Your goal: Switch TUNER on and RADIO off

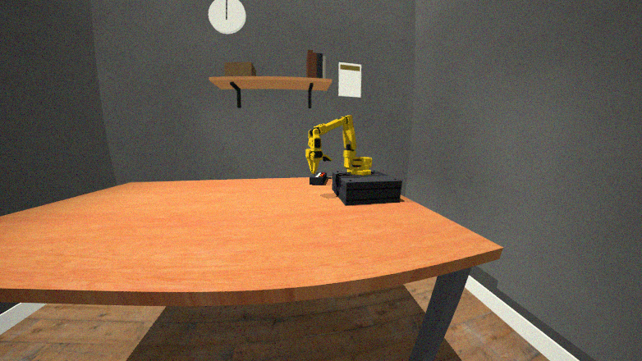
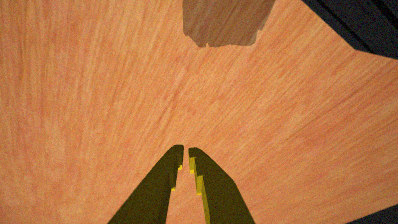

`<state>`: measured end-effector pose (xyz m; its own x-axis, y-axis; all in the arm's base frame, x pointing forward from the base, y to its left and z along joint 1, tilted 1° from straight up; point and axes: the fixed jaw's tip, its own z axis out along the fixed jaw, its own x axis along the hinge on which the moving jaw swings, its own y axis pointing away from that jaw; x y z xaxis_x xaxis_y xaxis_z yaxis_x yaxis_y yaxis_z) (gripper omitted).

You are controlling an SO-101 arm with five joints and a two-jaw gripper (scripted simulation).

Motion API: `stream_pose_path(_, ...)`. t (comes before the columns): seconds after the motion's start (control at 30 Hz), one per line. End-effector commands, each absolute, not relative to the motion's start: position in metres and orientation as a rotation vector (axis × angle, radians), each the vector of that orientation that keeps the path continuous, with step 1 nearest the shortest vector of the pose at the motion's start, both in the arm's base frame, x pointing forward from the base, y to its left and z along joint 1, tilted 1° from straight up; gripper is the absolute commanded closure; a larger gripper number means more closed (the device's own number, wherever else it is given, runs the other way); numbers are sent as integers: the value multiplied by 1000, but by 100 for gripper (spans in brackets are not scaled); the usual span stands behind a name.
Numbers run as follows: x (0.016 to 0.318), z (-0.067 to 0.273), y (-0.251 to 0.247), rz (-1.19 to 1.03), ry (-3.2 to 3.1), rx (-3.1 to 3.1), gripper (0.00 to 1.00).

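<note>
The power strip [image 1: 318, 179] is a small black box with red-lit switches on top. It lies on the wooden table at the far side, just left of the arm's black base [image 1: 366, 186]. Its labels are too small to read in the exterior view. My gripper [image 1: 312, 170] is shut and empty, its tips pointing down just above the strip's left end. In the wrist view the shut fingers hang over bare table wood and the strip is out of sight.
The arm's shadow [image 2: 226, 22] falls on the wood at the top of the wrist view. The dark base corner [image 2: 361, 22] shows at the top right. A wall shelf, a clock and a paper sheet hang far behind.
</note>
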<state>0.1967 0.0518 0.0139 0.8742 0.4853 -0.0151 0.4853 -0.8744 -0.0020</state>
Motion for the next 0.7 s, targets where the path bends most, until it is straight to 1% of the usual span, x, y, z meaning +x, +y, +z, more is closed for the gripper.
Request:
stream_pose_path(0.0, 193, 15, 61, 4, 1031, 2968, 100)
stream_pose_path(0.37, 181, 16, 79, 5, 1604, 2701, 100)
stream_pose_path(0.67, 174, 16, 88, 6, 1879, 2517, 100)
